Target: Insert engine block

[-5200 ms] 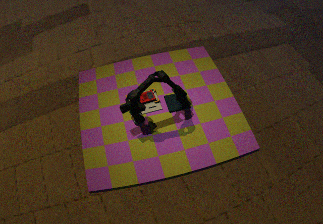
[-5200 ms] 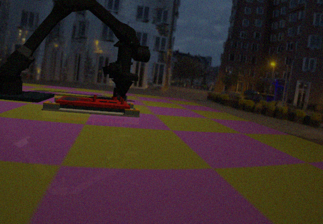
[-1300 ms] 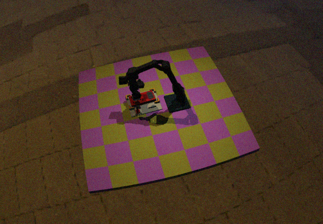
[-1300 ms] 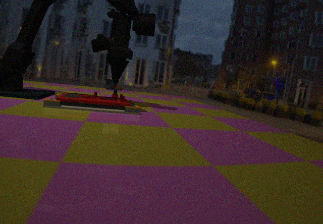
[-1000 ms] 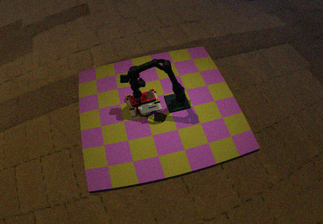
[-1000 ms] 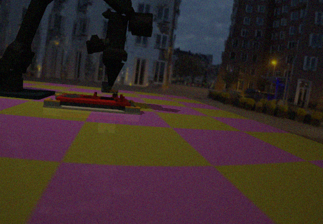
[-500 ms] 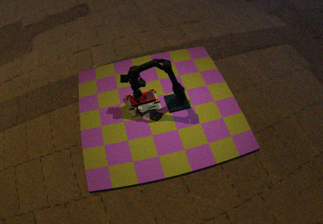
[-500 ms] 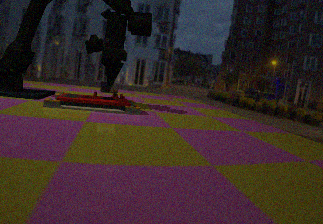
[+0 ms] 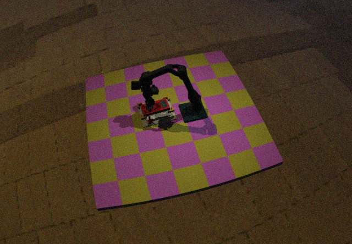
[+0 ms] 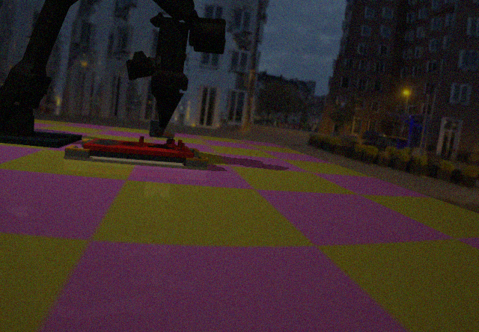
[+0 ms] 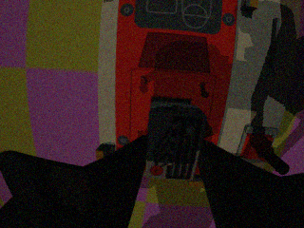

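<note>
The red car body (image 9: 159,105) (image 10: 131,148) (image 11: 171,64) lies flat on a white base tray (image 9: 149,120) (image 10: 135,161) (image 11: 246,76). My gripper (image 9: 148,105) (image 10: 157,127) (image 11: 173,143) points straight down over the body's near end and is shut on the dark grey engine block (image 11: 178,123) (image 10: 156,131). In the wrist view the block sits over the body's middle, where the opening is, and covers it. I cannot tell how deep the block sits in it. The rib is hidden under the block and fingers.
A small red part (image 11: 258,146) and a dark wheel (image 9: 165,122) lie on the tray's right side. The arm's base (image 9: 193,112) stands right of the tray on the purple and yellow checkered mat (image 9: 181,156).
</note>
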You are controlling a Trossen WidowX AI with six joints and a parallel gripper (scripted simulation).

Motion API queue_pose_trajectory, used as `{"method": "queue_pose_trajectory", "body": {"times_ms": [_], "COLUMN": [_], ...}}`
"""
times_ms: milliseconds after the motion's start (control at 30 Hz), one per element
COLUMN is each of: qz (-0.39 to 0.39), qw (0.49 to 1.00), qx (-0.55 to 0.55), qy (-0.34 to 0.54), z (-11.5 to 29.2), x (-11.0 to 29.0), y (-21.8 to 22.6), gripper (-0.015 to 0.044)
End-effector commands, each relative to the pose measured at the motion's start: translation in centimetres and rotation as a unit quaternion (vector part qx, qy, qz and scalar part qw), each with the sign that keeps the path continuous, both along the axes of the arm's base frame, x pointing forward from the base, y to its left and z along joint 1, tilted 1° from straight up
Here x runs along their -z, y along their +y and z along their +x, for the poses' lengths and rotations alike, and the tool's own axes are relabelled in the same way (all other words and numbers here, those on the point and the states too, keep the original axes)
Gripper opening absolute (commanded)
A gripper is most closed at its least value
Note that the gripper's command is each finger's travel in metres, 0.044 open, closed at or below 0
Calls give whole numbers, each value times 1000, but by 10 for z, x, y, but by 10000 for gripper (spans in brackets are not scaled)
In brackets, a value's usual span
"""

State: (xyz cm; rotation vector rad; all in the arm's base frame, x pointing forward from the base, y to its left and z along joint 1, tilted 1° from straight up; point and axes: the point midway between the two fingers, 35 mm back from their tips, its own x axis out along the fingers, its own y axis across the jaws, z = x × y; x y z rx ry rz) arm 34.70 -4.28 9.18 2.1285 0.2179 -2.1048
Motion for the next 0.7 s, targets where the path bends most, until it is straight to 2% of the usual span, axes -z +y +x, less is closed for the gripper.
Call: {"method": "queue_pose_trajectory", "body": {"times_ms": [0, 667], "qz": [-2, -2], "qw": [1000, 1000], "qx": [1, 3], "qy": [-1, -1], "z": [1, 1], "x": [0, 2], "y": [0, 0], "gripper": [158, 158]}}
